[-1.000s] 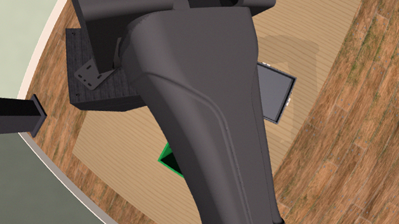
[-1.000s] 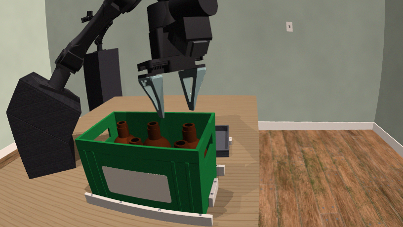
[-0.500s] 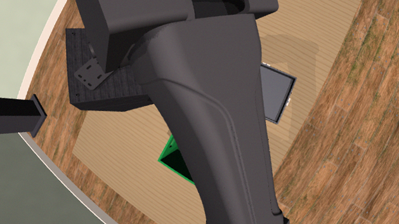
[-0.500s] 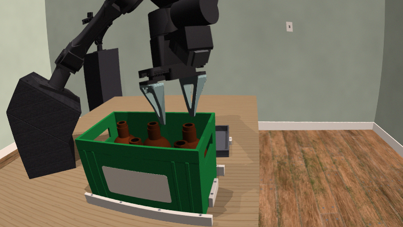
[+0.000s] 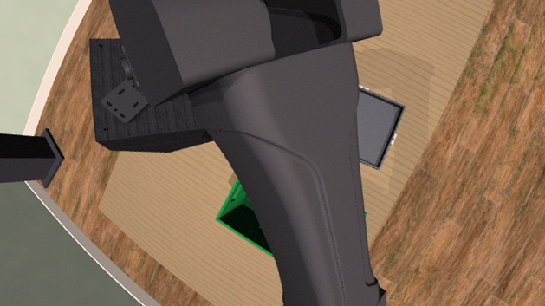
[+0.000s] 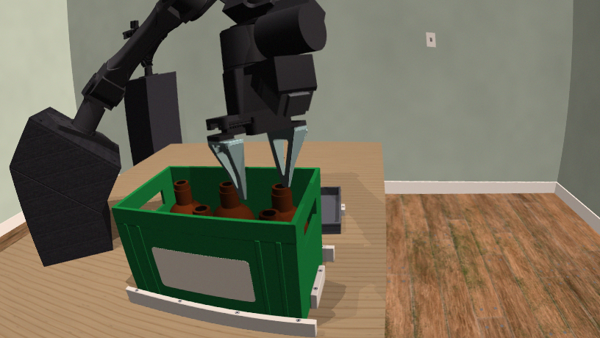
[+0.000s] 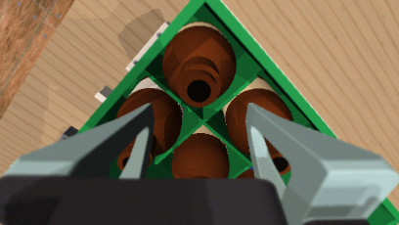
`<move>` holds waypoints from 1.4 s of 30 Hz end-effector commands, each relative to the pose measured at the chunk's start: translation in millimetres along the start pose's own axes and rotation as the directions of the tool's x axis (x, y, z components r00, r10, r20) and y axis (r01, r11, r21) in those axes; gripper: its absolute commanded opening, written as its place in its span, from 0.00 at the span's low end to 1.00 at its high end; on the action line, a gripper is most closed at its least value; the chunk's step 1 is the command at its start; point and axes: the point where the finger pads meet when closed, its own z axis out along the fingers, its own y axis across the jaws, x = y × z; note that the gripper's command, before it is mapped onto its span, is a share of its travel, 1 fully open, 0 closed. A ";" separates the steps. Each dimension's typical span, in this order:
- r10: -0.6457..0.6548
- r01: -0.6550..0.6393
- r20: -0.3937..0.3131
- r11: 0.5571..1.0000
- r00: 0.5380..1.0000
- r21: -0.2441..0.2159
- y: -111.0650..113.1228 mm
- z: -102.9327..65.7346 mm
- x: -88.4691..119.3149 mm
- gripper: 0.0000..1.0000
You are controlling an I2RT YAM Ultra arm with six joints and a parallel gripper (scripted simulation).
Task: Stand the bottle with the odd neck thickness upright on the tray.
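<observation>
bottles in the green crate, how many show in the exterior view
5: three taller-looking at the back, left, middle, right; two front mouths, left and right.

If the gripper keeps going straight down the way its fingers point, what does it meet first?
Probably the brown bottle standing in the middle of the green crate: the open gripper straddles it in the wrist view. Depth is unclear; a fingertip may touch a neighbouring bottle first.
</observation>
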 end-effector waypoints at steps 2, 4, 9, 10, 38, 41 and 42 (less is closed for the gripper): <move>0.008 -0.009 0.019 1.000 1.000 0.006 -4.4 5.2 -3.5 0.61; 0.008 -0.009 0.019 1.000 1.000 0.006 -4.4 5.2 -3.5 0.61; 0.008 -0.009 0.042 1.000 0.999 0.001 -4.5 2.6 -12.1 0.61; 0.013 -0.013 0.036 1.000 0.999 0.004 -6.7 5.0 -10.2 0.61; 0.009 -0.009 0.039 1.000 0.999 0.003 -4.5 4.2 -9.6 0.61; 0.009 -0.009 0.039 1.000 0.999 0.003 -4.5 4.2 -9.6 0.61; 0.009 -0.009 0.039 1.000 0.999 0.003 -4.5 4.2 -9.6 0.61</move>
